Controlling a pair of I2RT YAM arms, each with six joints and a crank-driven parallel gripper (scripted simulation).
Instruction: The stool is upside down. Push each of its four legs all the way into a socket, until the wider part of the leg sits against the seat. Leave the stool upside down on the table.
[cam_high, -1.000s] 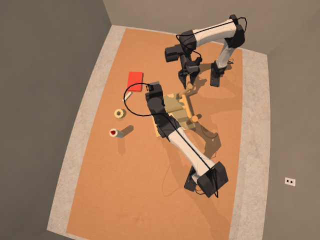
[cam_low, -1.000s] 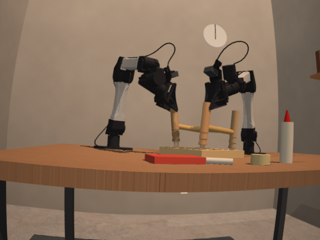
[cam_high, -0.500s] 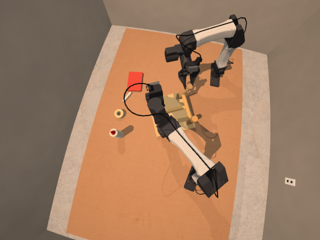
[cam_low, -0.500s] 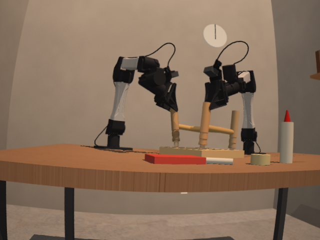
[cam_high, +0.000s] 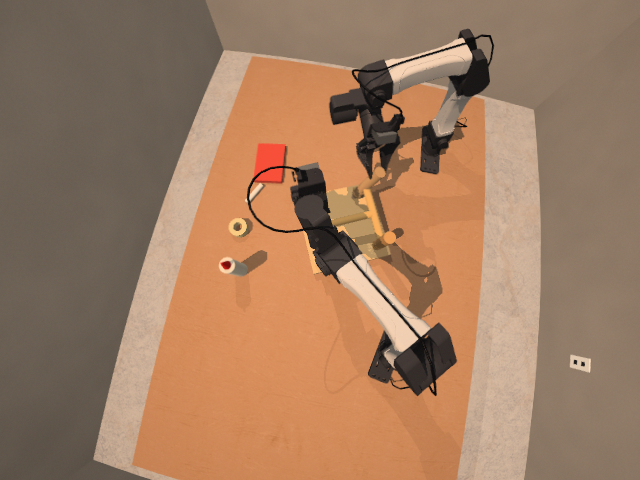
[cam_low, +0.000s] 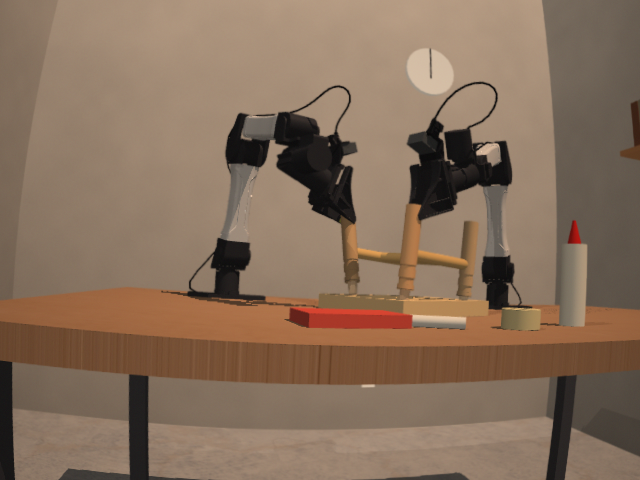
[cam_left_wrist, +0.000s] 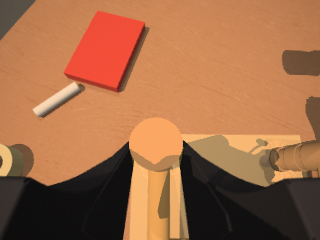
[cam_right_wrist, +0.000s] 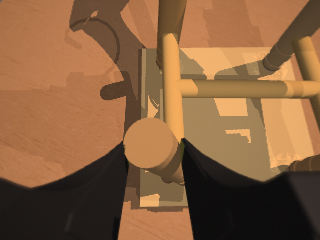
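Observation:
The upside-down stool's seat (cam_high: 346, 202) (cam_low: 449, 308) lies flat with four legs standing up. My left gripper (cam_low: 415, 209) (cam_left_wrist: 156, 143) is shut on the top of one leg (cam_low: 408, 248); the top view hides it under the arm. My right gripper (cam_high: 377, 172) (cam_low: 348, 222) (cam_right_wrist: 155, 141) is shut on the top of a neighbouring leg (cam_low: 349, 240). Both held legs show a pale narrow end between wider part and seat. A free leg (cam_high: 389, 237) (cam_right_wrist: 171, 17) and another free leg (cam_right_wrist: 300, 30) stand opposite. One free leg (cam_low: 469, 248) also shows a narrow end.
Rails join the legs, including a crossbar (cam_right_wrist: 230, 88). A red block (cam_high: 269, 162) (cam_low: 351, 318) (cam_left_wrist: 106, 50), a white stick (cam_high: 255, 191) (cam_low: 439, 321) (cam_left_wrist: 57, 100), a tan ring (cam_high: 230, 227) (cam_low: 520, 320) and a red-tipped bottle (cam_high: 237, 267) (cam_low: 572, 284) stand or lie beyond the stool.

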